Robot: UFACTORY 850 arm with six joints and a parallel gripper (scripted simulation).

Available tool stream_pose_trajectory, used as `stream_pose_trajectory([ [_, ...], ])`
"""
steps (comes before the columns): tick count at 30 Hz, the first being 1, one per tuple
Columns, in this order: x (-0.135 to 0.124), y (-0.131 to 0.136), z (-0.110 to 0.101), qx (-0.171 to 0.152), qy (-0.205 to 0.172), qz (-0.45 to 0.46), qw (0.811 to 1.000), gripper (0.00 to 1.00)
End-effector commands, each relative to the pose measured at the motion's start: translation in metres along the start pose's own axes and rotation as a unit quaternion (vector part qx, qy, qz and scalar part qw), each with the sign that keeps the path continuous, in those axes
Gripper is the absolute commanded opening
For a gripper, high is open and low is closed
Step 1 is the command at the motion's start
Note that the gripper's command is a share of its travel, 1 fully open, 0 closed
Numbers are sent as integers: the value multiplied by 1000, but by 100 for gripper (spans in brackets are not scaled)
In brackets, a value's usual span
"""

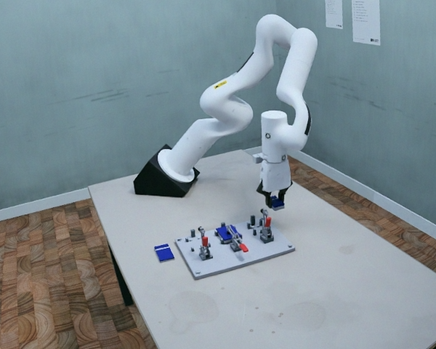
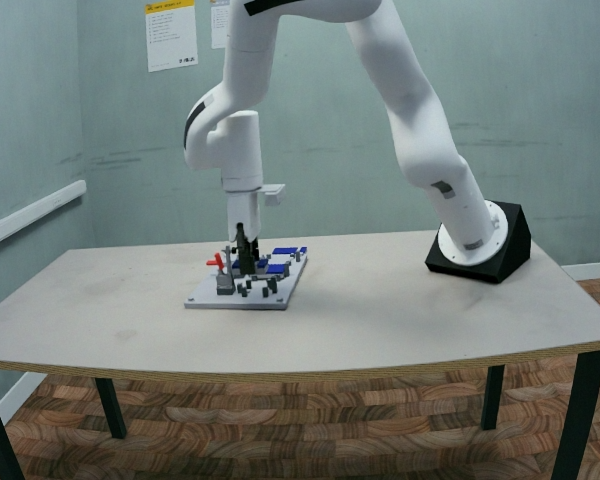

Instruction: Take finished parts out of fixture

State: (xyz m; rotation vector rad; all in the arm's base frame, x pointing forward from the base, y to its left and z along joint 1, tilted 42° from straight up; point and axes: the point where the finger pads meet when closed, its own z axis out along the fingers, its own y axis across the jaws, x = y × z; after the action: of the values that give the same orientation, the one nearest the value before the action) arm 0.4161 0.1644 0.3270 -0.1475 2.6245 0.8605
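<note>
My gripper (image 1: 276, 201) is shut on a blue part (image 1: 277, 203) and holds it a little above the right station of the grey fixture plate (image 1: 232, 251). In the exterior view the gripper (image 2: 246, 257) stands over the plate (image 2: 244, 284) and its fingers mostly hide the part. A second blue part (image 1: 225, 233) sits in the middle station under a toggle clamp (image 1: 237, 243) whose red handle lies down. A blue part with a pale slot (image 1: 164, 252) lies flat on the table left of the plate. The left clamp (image 1: 201, 248) and right clamp (image 1: 264, 230) have their red handles up.
The arm's black base (image 1: 161, 178) stands at the back of the table. Small grey locating pins (image 1: 253, 219) stick up from the plate around each station. The table's left edge runs close to the part that lies on it.
</note>
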Motion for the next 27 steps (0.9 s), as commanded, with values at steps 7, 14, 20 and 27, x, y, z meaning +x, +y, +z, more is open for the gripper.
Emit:
stream_pose_trajectory([
  [7,-1,20,0,0,0,0,1000,0],
  [14,-1,29,0,0,0,0,1000,0],
  [20,-1,35,0,0,0,0,1000,0],
  [27,-1,39,0,0,0,0,1000,0],
])
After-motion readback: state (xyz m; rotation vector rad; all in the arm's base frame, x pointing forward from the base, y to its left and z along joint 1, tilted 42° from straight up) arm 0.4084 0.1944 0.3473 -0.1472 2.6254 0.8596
